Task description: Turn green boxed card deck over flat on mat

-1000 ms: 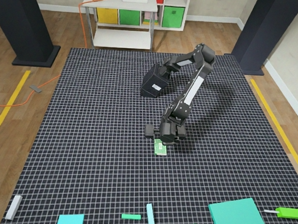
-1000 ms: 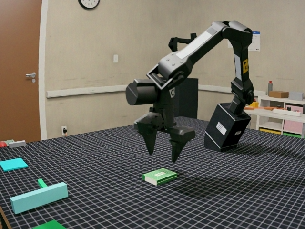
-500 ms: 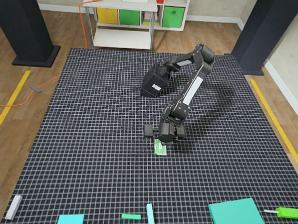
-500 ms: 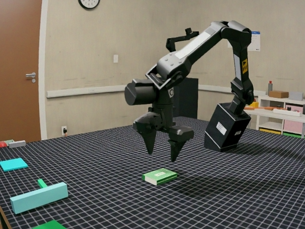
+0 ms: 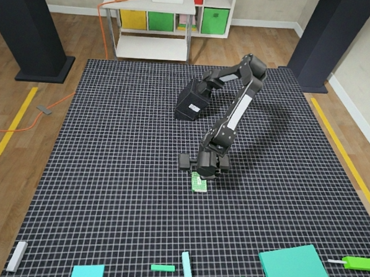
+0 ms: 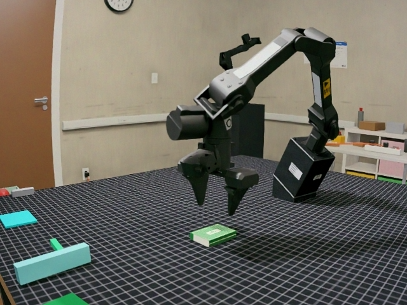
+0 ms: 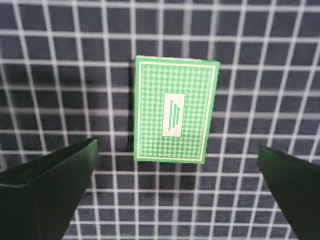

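The green boxed card deck (image 5: 199, 184) (image 6: 213, 234) (image 7: 176, 116) lies flat on the black gridded mat (image 5: 113, 165) (image 6: 296, 249) (image 7: 60, 75), its patterned green face with a white label up. My gripper (image 6: 217, 204) (image 7: 178, 150) hangs a short way above it with its fingers pointing down, wide open and empty. In the wrist view the two dark fingertips stand left and right of the deck's near end. In the top view the wrist covers the deck's far end.
The arm's black base (image 5: 190, 101) (image 6: 301, 172) stands further back on the mat. Teal and green flat blocks (image 5: 295, 268) (image 5: 87, 273) (image 6: 52, 260) and a white bar (image 5: 17, 255) lie along the mat's near edge, far from the deck.
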Motion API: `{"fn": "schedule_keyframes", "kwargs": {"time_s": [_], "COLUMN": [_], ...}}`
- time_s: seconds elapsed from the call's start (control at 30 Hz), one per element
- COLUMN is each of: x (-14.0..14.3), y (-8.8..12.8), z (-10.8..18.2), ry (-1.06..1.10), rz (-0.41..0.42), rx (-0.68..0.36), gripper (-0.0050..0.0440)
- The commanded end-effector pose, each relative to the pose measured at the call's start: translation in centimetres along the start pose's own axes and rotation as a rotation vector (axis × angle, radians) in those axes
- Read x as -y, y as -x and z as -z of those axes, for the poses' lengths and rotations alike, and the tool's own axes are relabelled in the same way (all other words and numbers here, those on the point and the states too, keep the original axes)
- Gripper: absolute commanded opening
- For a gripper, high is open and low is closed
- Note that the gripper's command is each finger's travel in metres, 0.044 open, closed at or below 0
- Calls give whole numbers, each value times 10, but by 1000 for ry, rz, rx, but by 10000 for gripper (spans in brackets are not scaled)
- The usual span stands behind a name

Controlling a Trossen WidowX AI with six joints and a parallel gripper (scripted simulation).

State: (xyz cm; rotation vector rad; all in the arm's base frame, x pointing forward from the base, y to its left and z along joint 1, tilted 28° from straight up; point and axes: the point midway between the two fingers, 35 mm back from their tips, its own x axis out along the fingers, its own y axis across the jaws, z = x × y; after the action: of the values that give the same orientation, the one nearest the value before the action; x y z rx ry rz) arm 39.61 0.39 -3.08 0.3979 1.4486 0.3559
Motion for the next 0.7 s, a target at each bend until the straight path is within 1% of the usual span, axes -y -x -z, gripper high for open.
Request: {"fn": "schedule_keyframes", "kwargs": {"time_s": [0.0, 0.2, 0.37, 0.53, 0.57, 0.67], "x": [-3, -3, -4, -3, -3, -3], "y": [6, 5, 6, 6, 7, 7], "z": [-7, -9, -39, -45, -45, -45], "ry": [8, 7, 8, 12, 11, 10], "rz": [-1, -1, -2, -2, -1, -1], "rx": [21, 19, 19, 20, 20, 21], "gripper": [440, 440, 440, 440, 345, 345]}}
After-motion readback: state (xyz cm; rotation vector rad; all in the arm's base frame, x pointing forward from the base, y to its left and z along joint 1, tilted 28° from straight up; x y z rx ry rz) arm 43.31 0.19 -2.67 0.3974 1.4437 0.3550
